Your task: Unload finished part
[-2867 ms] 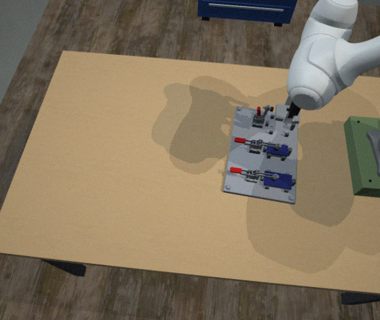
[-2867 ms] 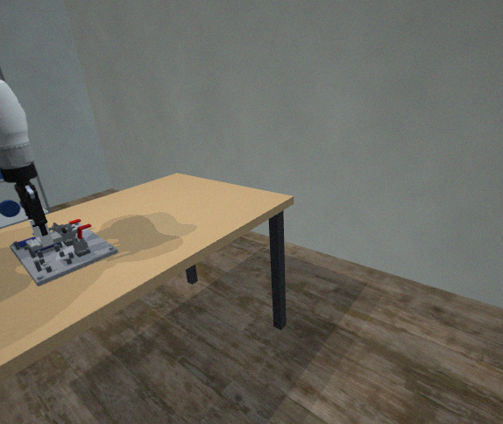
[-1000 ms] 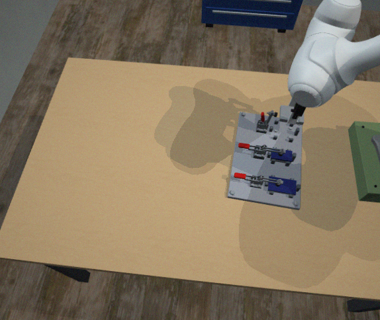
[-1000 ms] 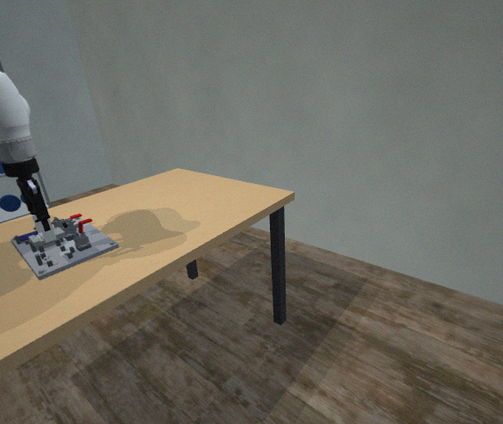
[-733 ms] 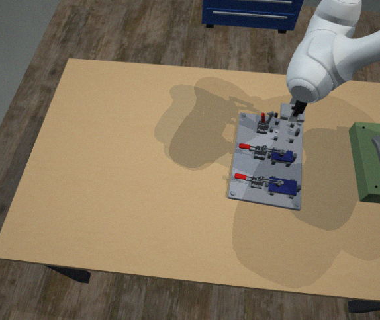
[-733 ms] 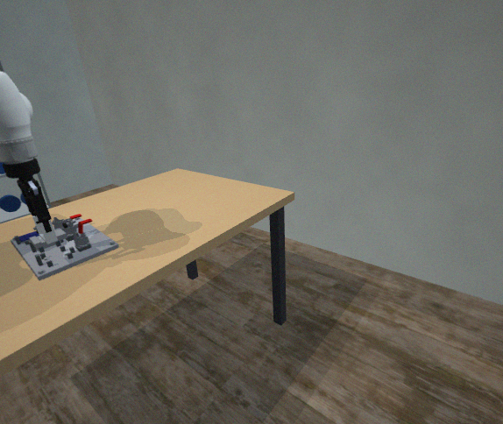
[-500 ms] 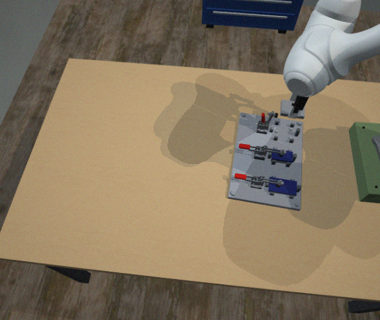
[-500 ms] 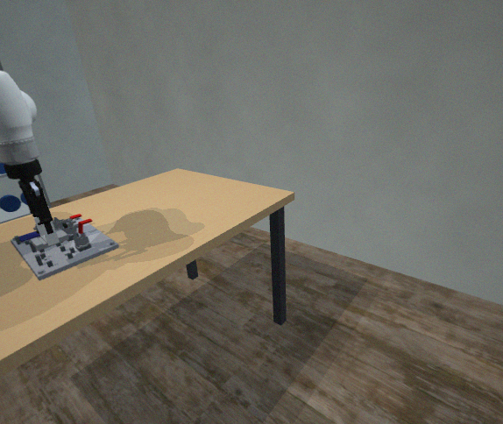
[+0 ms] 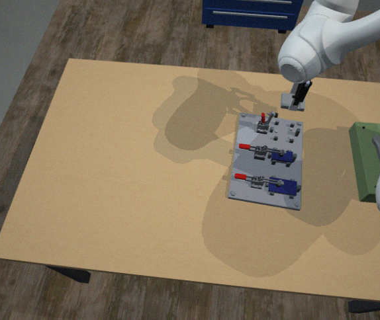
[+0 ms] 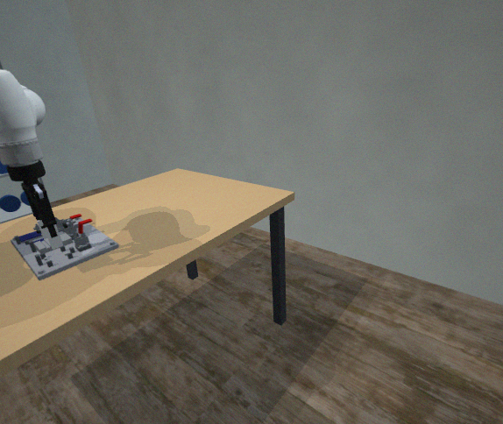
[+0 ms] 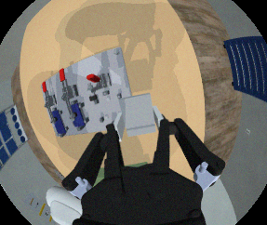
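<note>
My gripper (image 9: 296,102) (image 10: 52,233) (image 11: 138,114) is shut on the grey finished part (image 9: 286,102) (image 10: 63,239) (image 11: 139,108), held in the air beside the end of the fixture plate (image 9: 241,164) (image 10: 101,244) (image 11: 118,70) that has the empty nest. Its slot is hard to make out. The empty nest's clamp is open, its red handle (image 9: 263,117) (image 10: 81,226) (image 11: 93,78) standing up. The middle blue blank (image 9: 282,157) (image 11: 78,116) and the far blue blank (image 9: 283,186) (image 11: 58,124) sit in their nests, clamp arms over them, handles down. Exact seating on the pads cannot be told.
The wooden table (image 9: 114,172) (image 10: 174,195) extends around the plate. A green base block (image 9: 366,164) stands at the right under the arm. Rest pads and stops stick up from the empty nest. A blue drawer cabinet (image 9: 252,18) stands beyond the table.
</note>
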{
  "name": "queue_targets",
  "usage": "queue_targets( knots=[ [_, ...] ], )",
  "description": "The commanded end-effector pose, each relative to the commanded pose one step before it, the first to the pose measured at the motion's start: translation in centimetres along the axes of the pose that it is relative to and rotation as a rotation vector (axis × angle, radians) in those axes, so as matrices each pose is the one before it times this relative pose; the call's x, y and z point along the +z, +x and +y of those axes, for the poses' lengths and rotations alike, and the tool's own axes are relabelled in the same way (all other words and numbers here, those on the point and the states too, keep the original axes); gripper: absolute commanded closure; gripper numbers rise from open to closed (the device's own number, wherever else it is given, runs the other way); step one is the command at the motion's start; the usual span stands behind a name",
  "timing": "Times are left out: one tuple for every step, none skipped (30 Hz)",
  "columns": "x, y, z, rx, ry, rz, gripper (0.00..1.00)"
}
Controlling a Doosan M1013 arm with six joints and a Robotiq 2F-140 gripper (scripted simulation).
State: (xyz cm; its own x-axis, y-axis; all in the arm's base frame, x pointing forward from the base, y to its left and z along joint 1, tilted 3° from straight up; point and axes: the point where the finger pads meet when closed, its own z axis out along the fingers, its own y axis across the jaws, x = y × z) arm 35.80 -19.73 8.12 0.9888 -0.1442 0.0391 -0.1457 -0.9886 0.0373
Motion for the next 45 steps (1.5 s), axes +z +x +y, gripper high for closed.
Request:
queue_targets(
  knots=[
    [0.029, -0.035, 0.952, -0.00245, 0.00591, -0.00424, 1.0],
    [-0.001, 0.0, 0.238, 0.0, 0.0, 0.00002, 1.0],
    [-0.001, -0.001, 0.233, 0.0, 0.0, 0.00002, 1.0],
    [-0.001, 0.0, 0.228, 0.0, 0.0, 0.00002, 1.0],
    [-0.001, -0.001, 0.221, 0.0, 0.0, 0.00002, 1.0],
    [-0.001, 0.0, 0.216, 0.0, 0.0, 0.00002, 1.0],
    [0.0, 0.0, 0.0, 0.0, 0.0, 0.0, 1.0],
    [0.0, 0.0, 0.0, 0.0, 0.0, 0.0, 1.0],
    [-0.001, -0.001, 0.208, 0.0, 0.0, 0.00002, 1.0],
    [-0.001, 0.0, 0.202, 0.0, 0.0, 0.00001, 1.0],
    [-0.001, -0.001, 0.194, 0.0, 0.0, 0.00001, 1.0],
    [-0.001, -0.001, 0.186, 0.0, 0.0, 0.00001, 1.0],
    [-0.001, 0.0, 0.178, 0.0, 0.0, 0.00001, 1.0],
    [-0.001, -0.001, 0.169, 0.0, 0.0, 0.00001, 1.0],
    [-0.001, -0.001, 0.161, 0.0, 0.0, 0.00001, 1.0],
    [-0.001, 0.0, 0.152, 0.0, 0.0, 0.00001, 1.0],
    [-0.001, -0.001, 0.142, 0.0, 0.0, 0.00001, 1.0],
    [-0.001, -0.001, 0.133, 0.0, 0.0, 0.00001, 1.0],
    [-0.001, 0.0, 0.124, 0.0, 0.0, 0.00001, 1.0],
    [-0.001, 0.0, 0.114, 0.0, 0.0, 0.00001, 1.0],
    [0.0, -0.001, 0.104, 0.0, 0.0, 0.00001, 1.0],
    [0.0, -0.001, 0.094, 0.0, 0.0, 0.00001, 1.0],
    [0.0, 0.0, 0.085, 0.0, 0.0, 0.00001, 1.0],
    [0.0, 0.0, 0.0, 0.0, 0.0, 0.0, 1.0],
    [0.0, 0.0, 0.0, 0.0, 0.0, 0.0, 1.0],
    [0.0, 0.0, 0.076, 0.0, 0.0, 0.00001, 1.0],
    [0.0, 0.0, 0.067, 0.0, 0.0, 0.0, 1.0],
    [0.0, 0.0, 0.058, 0.0, 0.0, 0.0, 1.0],
    [0.0, 0.0, 0.05, 0.0, 0.0, 0.0, 1.0],
    [0.0, 0.0, 0.042, 0.0, 0.0, 0.0, 1.0],
    [0.0, 0.0, 0.034, 0.0, 0.0, 0.0, 1.0],
    [0.0, 0.0, 0.027, 0.0, 0.0, 0.0, 1.0],
    [0.0, 0.0, 0.021, 0.0, 0.0, 0.0, 1.0],
    [0.0, 0.0, 0.016, 0.0, 0.0, 0.0, 1.0],
    [0.0, 0.0, 0.011, 0.0, 0.0, 0.0, 1.0],
    [0.0, 0.0, 0.007, 0.0, 0.0, 0.0, 1.0],
    [0.0, 0.0, 0.003, 0.0, 0.0, 0.0, 1.0],
    [0.0, 0.0, 0.001, 0.0, 0.0, 0.0, 1.0],
    [0.0, 0.0, 0.0, 0.0, 0.0, 0.0, 1.0],
    [0.0, 0.0, 0.0, 0.0, 0.0, 0.0, 1.0],
    [0.0, 0.0, 0.0, 0.0, 0.0, 0.0, 1.0],
    [0.0, 0.0, 0.0, 0.0, 0.0, 0.0, 1.0],
    [0.018, -0.002, -0.001, 0.0, 0.00022, -0.00036, 1.0],
    [0.018, -0.002, -0.001, 0.0, 0.00022, -0.00036, 1.0],
    [0.017, -0.002, -0.001, 0.0, 0.00021, -0.00035, 1.0]
  ],
)
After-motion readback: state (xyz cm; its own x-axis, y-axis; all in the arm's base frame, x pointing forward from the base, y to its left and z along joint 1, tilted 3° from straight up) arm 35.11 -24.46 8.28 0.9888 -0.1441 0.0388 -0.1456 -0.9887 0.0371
